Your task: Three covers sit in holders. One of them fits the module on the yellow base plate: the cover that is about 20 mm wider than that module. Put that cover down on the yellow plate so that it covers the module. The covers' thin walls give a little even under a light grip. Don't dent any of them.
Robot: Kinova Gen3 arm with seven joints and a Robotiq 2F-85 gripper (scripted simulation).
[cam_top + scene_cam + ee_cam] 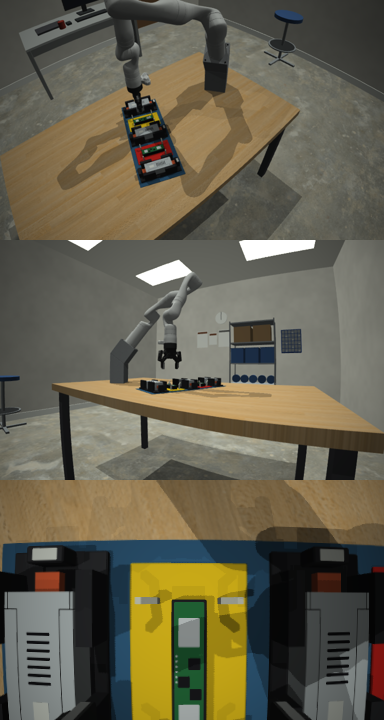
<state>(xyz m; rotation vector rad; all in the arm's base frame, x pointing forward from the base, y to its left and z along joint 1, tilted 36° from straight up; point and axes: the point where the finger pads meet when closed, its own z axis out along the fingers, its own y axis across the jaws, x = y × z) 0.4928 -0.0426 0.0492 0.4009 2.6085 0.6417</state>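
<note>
A blue mat holds three grey slotted covers in black holders: a far one (139, 104), a middle one (147, 131) and a near one (157, 164). The yellow plate (143, 120) lies between the far and middle covers and carries a narrow green module (143, 118). My gripper (169, 364) hangs open and empty well above the mat, roughly over the yellow plate. In the wrist view the yellow plate (188, 640) with the green module (189, 660) is centred. The far cover (40, 655) is on its left and the middle cover (336, 655) on its right, in shadow.
A red plate (152, 151) with a second green module lies between the middle and near covers. Thin pins stand at the plates' far ends. The arm's grey base (215, 70) stands at the table's far side. The mat sits near the table's middle.
</note>
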